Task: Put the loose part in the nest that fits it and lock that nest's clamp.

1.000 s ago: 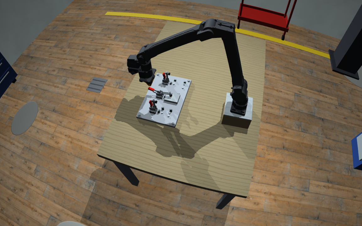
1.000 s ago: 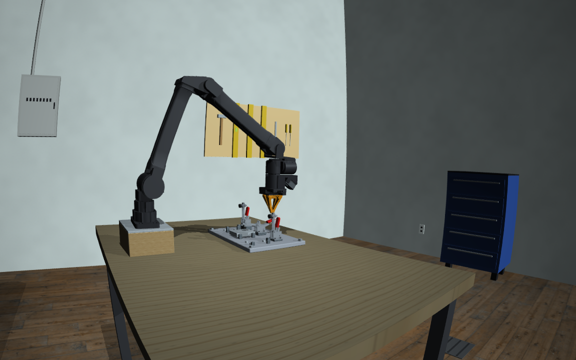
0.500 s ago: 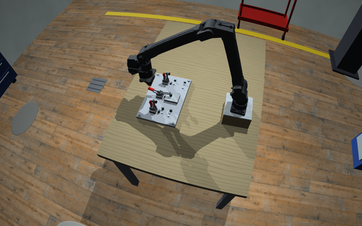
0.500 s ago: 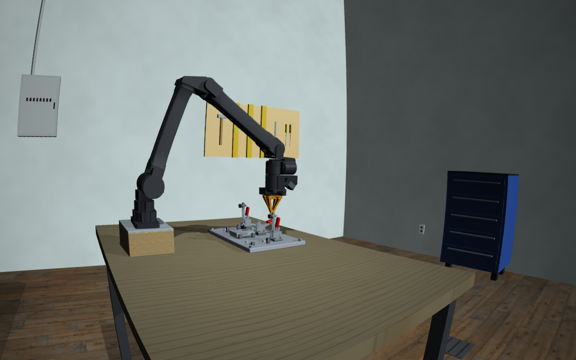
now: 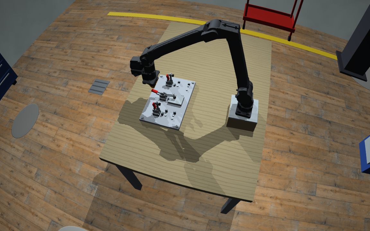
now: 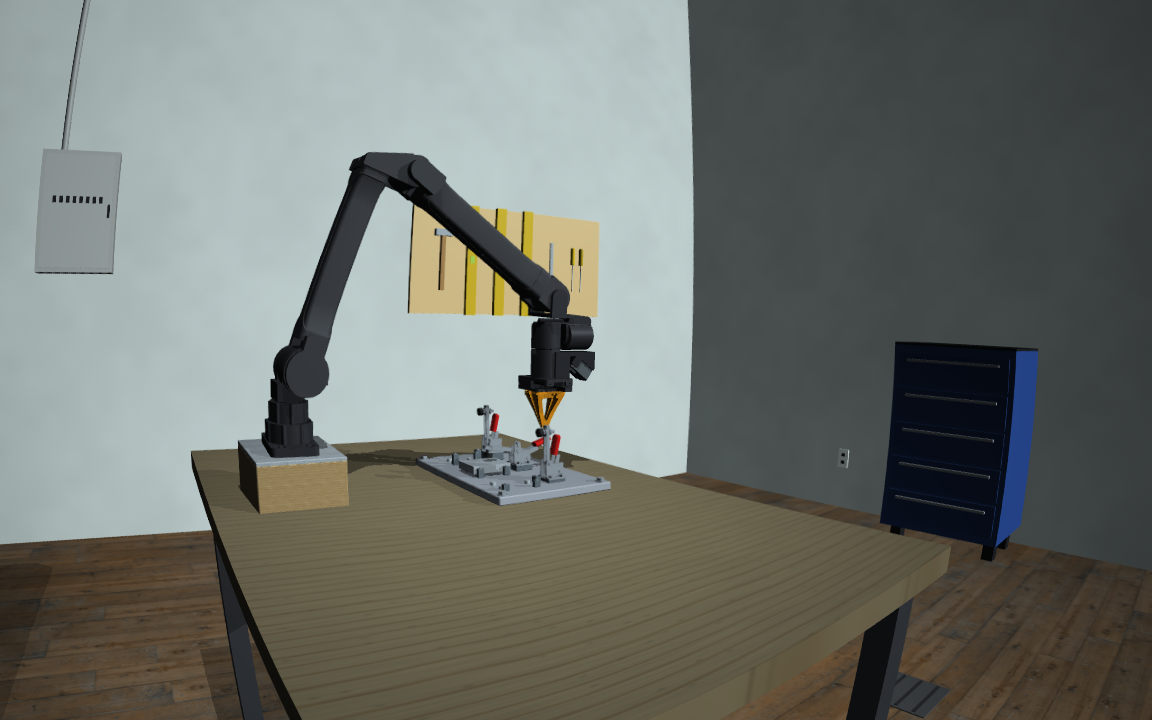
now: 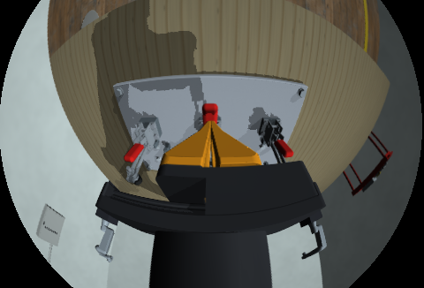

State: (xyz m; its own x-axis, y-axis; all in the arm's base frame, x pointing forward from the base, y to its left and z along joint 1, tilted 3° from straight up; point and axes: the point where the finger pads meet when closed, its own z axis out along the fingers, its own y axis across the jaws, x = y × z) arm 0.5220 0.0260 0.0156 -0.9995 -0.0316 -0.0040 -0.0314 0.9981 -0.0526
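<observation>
The grey fixture plate (image 5: 167,103) carries three toggle clamps with red handles. The flat grey part (image 5: 177,100) sits in the middle nest. The middle clamp (image 5: 163,96) has its bar lying over the part, and its red handle (image 5: 154,90) lies low, pointing to the plate's left edge. The other two clamps (image 5: 169,79) (image 5: 155,108) stand with their handles up over nests that hold no part. My gripper (image 6: 546,422) is shut and empty, pointing down, its orange fingertips (image 7: 208,125) just above the middle handle's red tip (image 7: 210,110). I cannot tell if they touch it.
The arm's base stands on a block (image 5: 242,116) at the table's right side. The two upright clamp handles (image 7: 134,153) (image 7: 284,148) flank my fingers. The table's left edge lies close beyond the plate.
</observation>
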